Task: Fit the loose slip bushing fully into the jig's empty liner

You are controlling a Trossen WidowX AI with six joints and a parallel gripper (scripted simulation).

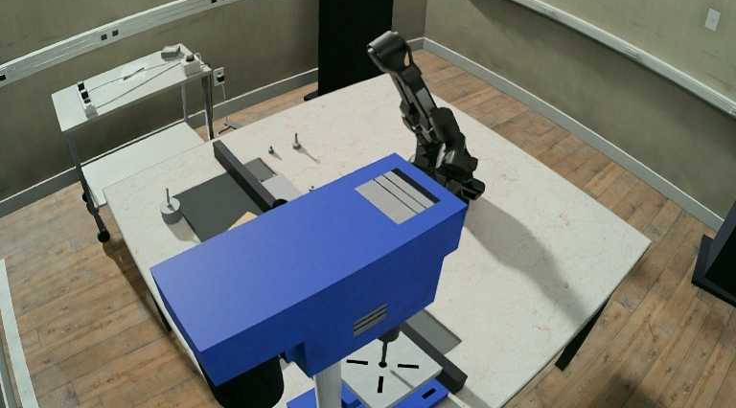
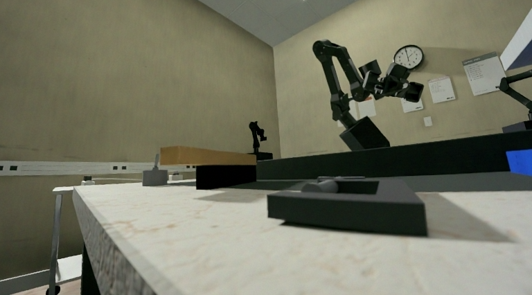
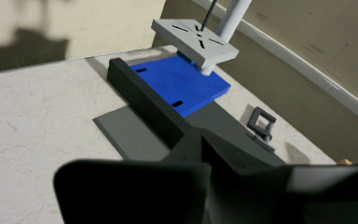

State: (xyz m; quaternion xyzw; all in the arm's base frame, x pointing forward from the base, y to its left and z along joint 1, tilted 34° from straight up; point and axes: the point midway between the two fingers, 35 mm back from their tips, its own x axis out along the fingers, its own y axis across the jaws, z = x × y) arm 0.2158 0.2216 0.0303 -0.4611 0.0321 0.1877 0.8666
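Note:
A grey cylinder (image 2: 321, 186), likely the loose slip bushing, lies on its side in a shallow dark tray (image 2: 352, 207) (image 3: 254, 123) near the table's edge. The jig's tan sliding plate (image 2: 208, 156) (image 1: 242, 219) sits on a black block (image 2: 225, 176); its liners are hidden. A grey knob with a stem (image 1: 170, 211) (image 2: 154, 177), maybe the pusher, stands beside the jig. My gripper (image 1: 472, 191) (image 2: 418, 91) (image 3: 197, 134) is shut and empty. It hangs high over the table, well away from the tray and the jig.
A big blue drill press (image 1: 304, 262) fills the near side and hides much of the jig; its blue base (image 3: 182, 84) and grey slotted table (image 3: 196, 42) show in the wrist view. A long dark rail (image 1: 243, 175) (image 3: 144, 103) crosses a grey mat (image 1: 211, 203). Two small pins (image 1: 296, 142) stand behind it.

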